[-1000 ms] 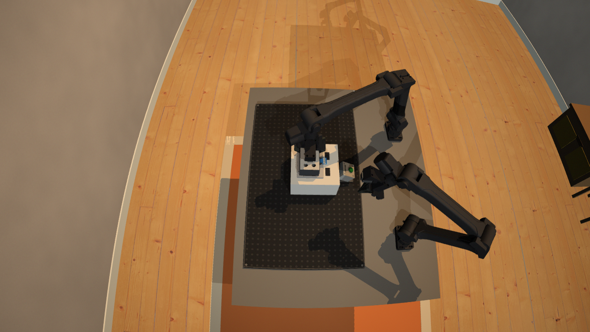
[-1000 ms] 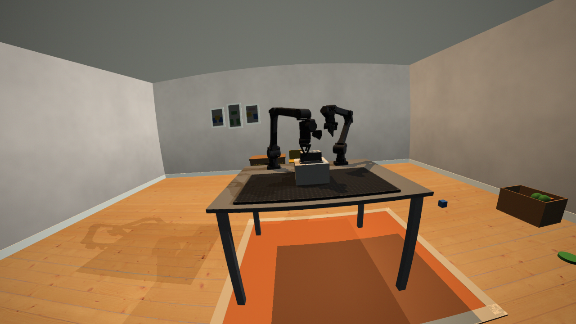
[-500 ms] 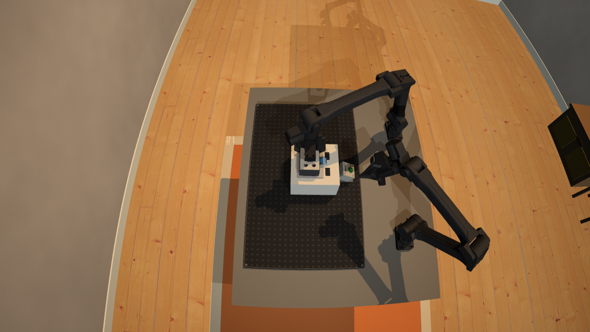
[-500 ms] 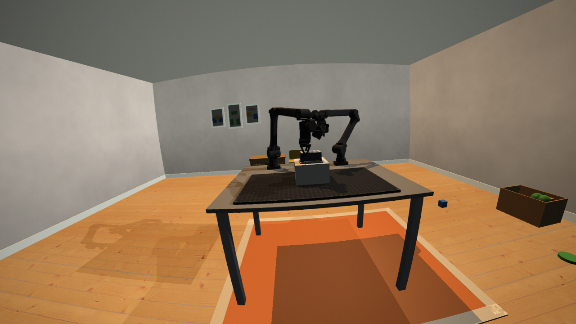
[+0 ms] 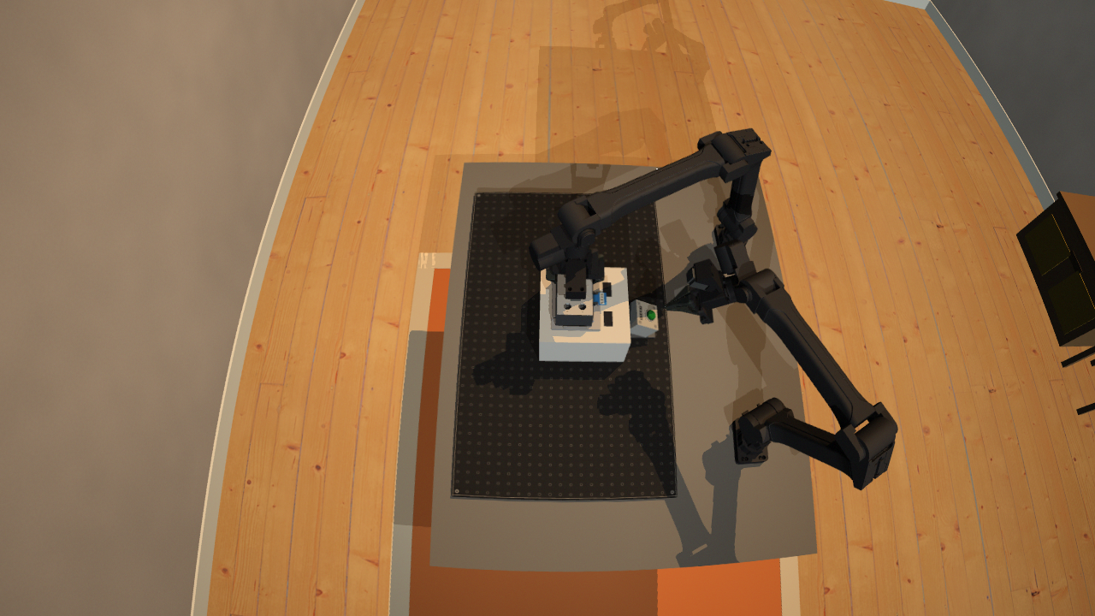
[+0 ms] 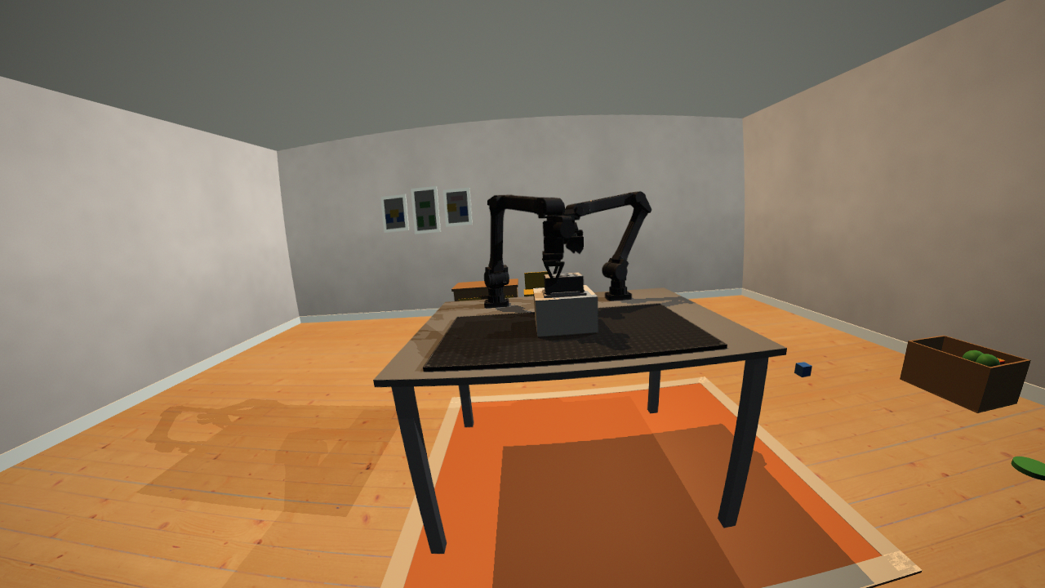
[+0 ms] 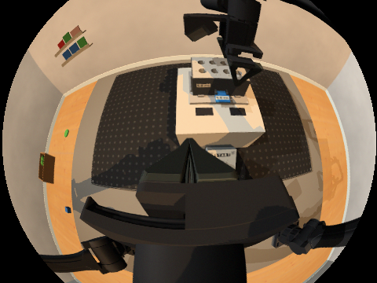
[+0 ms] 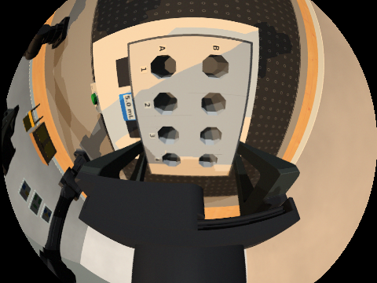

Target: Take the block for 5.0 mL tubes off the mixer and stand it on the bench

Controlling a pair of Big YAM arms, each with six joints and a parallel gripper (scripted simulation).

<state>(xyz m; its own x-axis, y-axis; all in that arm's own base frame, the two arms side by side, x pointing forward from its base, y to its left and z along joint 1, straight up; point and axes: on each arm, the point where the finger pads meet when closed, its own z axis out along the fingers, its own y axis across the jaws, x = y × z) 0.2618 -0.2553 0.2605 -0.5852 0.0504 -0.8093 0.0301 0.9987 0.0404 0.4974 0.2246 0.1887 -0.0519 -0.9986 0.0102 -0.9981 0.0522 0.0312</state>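
The right jaws grip the block [image 5: 573, 312] [image 6: 564, 282] [image 7: 217, 80] [image 8: 190, 106], spread wide, on the mixer [image 5: 583, 351] [image 6: 566, 314] [image 7: 216, 126] [image 8: 107, 79]. The left jaws [image 5: 667, 308] are closed on nothing. Lever press, tilt, lift-off and setting down on the table [image 5: 535, 536] [image 6: 745, 343] all appear undone.

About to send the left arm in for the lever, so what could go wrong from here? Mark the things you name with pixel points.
The left pincer [image 7: 189, 143] is shut and near the small box with the green button [image 5: 648, 315] [image 7: 224, 156]; a low approach might knock it.

The right pincer [image 8: 189, 143] grips the block [image 5: 574, 310] [image 7: 214, 76] [image 8: 190, 106] at one end, so lifting could twist it.

The blue lever [image 5: 600, 299] [image 7: 222, 97] [image 8: 126, 107] is not pressed by either pincer; pulling now could drag the mixer [image 5: 585, 352] [image 6: 566, 314] [image 7: 208, 125] along.
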